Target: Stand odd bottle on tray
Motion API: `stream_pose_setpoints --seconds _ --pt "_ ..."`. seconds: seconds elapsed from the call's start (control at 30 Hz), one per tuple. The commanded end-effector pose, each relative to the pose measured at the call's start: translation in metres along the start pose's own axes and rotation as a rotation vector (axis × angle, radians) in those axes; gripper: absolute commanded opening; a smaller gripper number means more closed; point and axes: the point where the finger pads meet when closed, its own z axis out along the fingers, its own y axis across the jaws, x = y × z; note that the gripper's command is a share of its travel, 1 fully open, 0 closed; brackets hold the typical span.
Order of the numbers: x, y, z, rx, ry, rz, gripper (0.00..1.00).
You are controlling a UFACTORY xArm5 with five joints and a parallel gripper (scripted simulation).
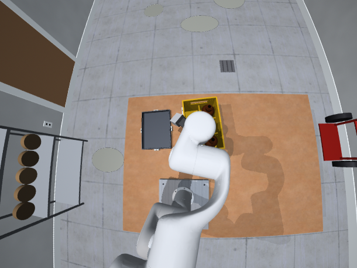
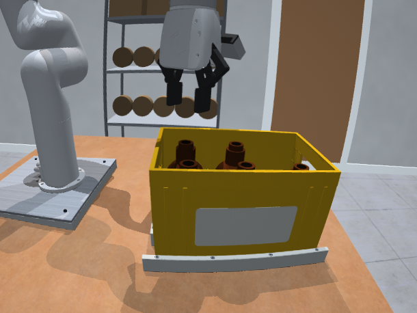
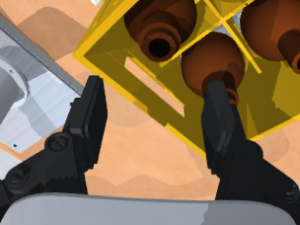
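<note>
A yellow crate [image 2: 243,201] stands on the orange mat and holds several brown bottles, all upright. In the side view I see the mouths of a back-left bottle [image 2: 185,147], a front-left one [image 2: 188,164], a back-middle one [image 2: 236,150], a front-middle one [image 2: 246,165] and a right one [image 2: 301,167]. My gripper [image 2: 188,99] hangs open and empty well above the crate's back left corner. In the wrist view the gripper [image 3: 154,123] has nothing between its fingers, and the crate [image 3: 217,41] lies below and ahead. The dark grey tray [image 1: 156,129] lies left of the crate and is bare.
The arm's base plate [image 1: 184,202] sits on the mat in front of the tray. A shelf rack with round logs [image 2: 160,68] stands behind the mat. A red cart [image 1: 336,140] stands off the mat's right edge.
</note>
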Motion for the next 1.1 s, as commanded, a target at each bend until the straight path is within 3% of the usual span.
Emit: stream_pose_setpoints --seconds 0.0,0.1,0.13,1.07 --pt "0.0004 0.0007 -0.0032 -0.003 0.002 0.000 0.65" --pt "0.0004 0.0007 -0.0035 -0.003 0.002 0.000 0.65" --pt "0.0004 0.0007 -0.0035 -0.003 0.002 0.000 0.00" --pt "0.0004 0.0007 -0.0035 -0.003 0.002 0.000 0.00"
